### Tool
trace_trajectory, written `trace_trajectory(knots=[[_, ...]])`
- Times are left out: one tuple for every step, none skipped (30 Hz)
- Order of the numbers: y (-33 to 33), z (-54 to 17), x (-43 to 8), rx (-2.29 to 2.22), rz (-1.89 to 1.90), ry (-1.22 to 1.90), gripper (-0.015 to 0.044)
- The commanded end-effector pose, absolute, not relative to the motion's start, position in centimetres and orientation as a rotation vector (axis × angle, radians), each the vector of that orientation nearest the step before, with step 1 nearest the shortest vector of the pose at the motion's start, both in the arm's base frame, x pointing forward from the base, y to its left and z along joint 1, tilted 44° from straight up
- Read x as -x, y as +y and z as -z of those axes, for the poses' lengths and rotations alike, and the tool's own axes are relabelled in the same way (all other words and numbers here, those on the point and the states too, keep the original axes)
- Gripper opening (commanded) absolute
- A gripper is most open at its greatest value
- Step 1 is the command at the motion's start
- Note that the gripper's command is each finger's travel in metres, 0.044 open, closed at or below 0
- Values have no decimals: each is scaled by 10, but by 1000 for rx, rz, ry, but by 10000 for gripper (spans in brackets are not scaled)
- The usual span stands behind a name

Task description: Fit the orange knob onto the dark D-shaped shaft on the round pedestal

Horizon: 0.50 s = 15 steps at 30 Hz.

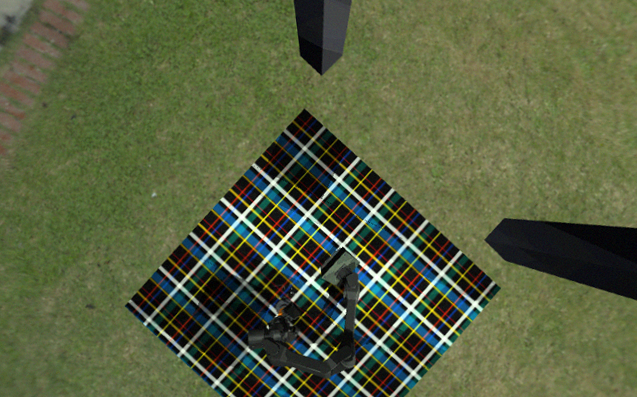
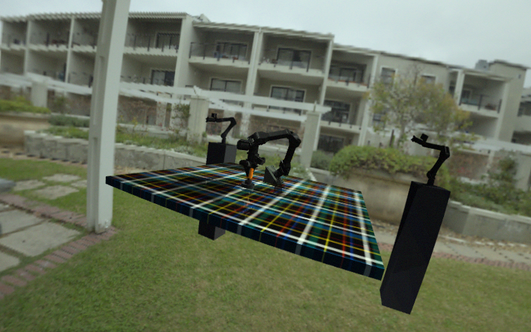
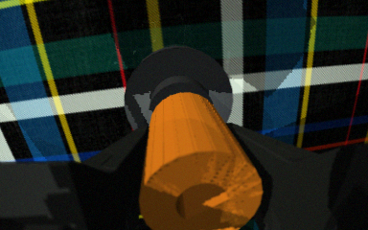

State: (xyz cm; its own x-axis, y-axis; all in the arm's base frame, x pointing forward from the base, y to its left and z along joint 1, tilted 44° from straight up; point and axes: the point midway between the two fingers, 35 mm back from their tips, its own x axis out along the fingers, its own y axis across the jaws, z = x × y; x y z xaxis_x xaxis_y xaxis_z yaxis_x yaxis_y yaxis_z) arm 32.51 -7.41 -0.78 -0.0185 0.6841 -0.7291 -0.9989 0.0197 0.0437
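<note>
The orange knob (image 2: pixel 251 173) (image 3: pixel 192 126) is an upright cylinder, with a round dark hole in its top in the wrist view. My gripper (image 2: pixel 251 170) (image 3: pixel 186 132) is shut on it, one finger on each side. The round dark pedestal (image 2: pixel 247 185) (image 3: pixel 177 58) stands directly beneath the knob on the tabletop. In the wrist view a narrower dark round part shows between the knob's lower end and the pedestal's wide base. The shaft's flat side is hidden; I cannot tell how far the shaft is inside the knob.
The plaid tabletop (image 1: pixel 326 212) (image 2: pixel 313 218) lies under everything. My arm's grey wedge-shaped base (image 1: pixel 340 266) (image 2: pixel 272 176) stands near the pedestal. Two other arms stand on dark pillars (image 2: pixel 417 242) (image 2: pixel 221 153) beyond the table's edges.
</note>
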Motion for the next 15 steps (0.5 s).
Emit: trace_trajectory(knots=[[-75,7,-327,605,-1473,670,0],[-76,7,-327,605,-1473,670,0],[-76,6,-327,605,-1473,670,0],[-77,6,-327,605,-1473,670,0],[-77,5,-328,605,-1473,670,0],[-77,4,-328,605,-1473,670,0],[-77,4,-328,612,-1477,663,0],[-77,4,-328,625,-1484,651,0],[-77,4,-328,647,-1495,631,0],[-77,4,-328,672,-1508,608,0],[-78,4,-329,701,-1523,580,0],[-78,4,-329,734,-1539,549,0],[-77,4,-329,758,-1551,526,0],[-77,4,-329,766,-1554,519,0],[-77,4,-329,766,-1554,519,0]])
